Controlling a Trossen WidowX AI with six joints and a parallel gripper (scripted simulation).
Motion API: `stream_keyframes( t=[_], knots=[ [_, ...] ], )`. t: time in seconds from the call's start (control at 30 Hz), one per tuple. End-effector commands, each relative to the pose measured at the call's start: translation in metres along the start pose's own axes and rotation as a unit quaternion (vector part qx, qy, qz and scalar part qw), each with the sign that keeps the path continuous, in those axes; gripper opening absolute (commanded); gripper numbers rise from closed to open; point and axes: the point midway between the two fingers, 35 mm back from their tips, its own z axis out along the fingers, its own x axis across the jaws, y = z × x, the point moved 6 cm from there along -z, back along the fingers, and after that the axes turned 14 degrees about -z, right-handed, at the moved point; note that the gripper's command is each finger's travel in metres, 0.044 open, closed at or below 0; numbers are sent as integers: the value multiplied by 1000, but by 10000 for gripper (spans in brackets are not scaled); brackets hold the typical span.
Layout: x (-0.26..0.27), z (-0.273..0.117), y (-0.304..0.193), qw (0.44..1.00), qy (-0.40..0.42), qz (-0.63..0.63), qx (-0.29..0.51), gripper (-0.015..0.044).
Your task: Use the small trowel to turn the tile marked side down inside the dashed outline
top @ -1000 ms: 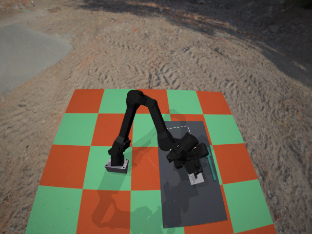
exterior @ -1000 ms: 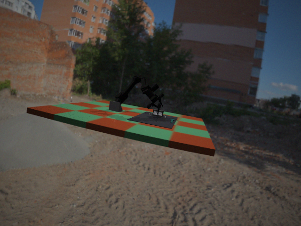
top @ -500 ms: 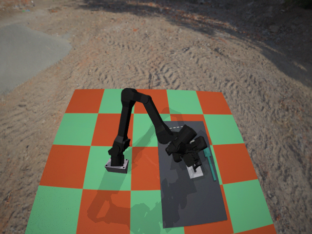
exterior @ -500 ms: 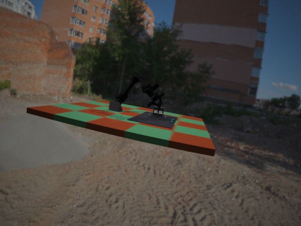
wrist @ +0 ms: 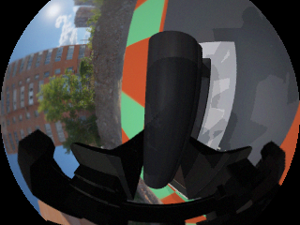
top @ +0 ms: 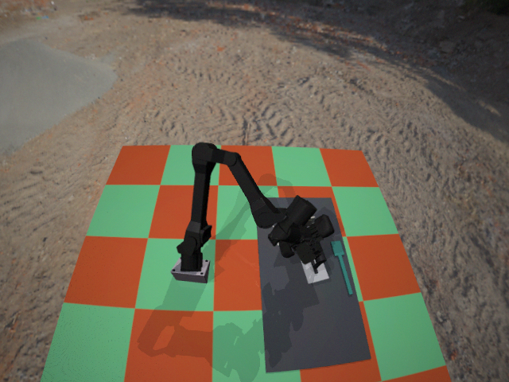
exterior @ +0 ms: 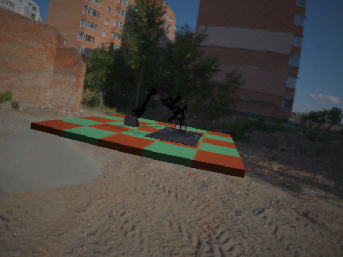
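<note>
My gripper (top: 316,255) (exterior: 180,118) (wrist: 161,131) is shut on the thick black handle of the trowel (top: 322,277) (exterior: 180,127) (wrist: 173,94), low over the mat (top: 312,333) (exterior: 162,134) (wrist: 267,89). A pale grey plate, apparently its blade, shows beside the handle in the wrist view and below the fingers in the top view. The arm covers most of the dashed outline; only a few white marks show around the gripper. I cannot make out the tile or its marked side; it appears hidden under the arm.
A teal tool (top: 344,269) (exterior: 196,136) with a square head and thin handle lies near the mat's right edge, beside the gripper. The arm's base (top: 191,274) (exterior: 131,121) stands on the orange and green checkered table (top: 172,329) (exterior: 121,142), left of the mat.
</note>
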Motion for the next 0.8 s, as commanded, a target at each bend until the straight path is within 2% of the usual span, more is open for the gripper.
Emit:
stream_keyframes(
  t=[0.0, 0.77],
  knots=[
    [2, -2, 0, 1000, 5, 0, -7, 0],
    [-10, 17, -36, 1000, 6, 1, -6, 0]
  ],
)
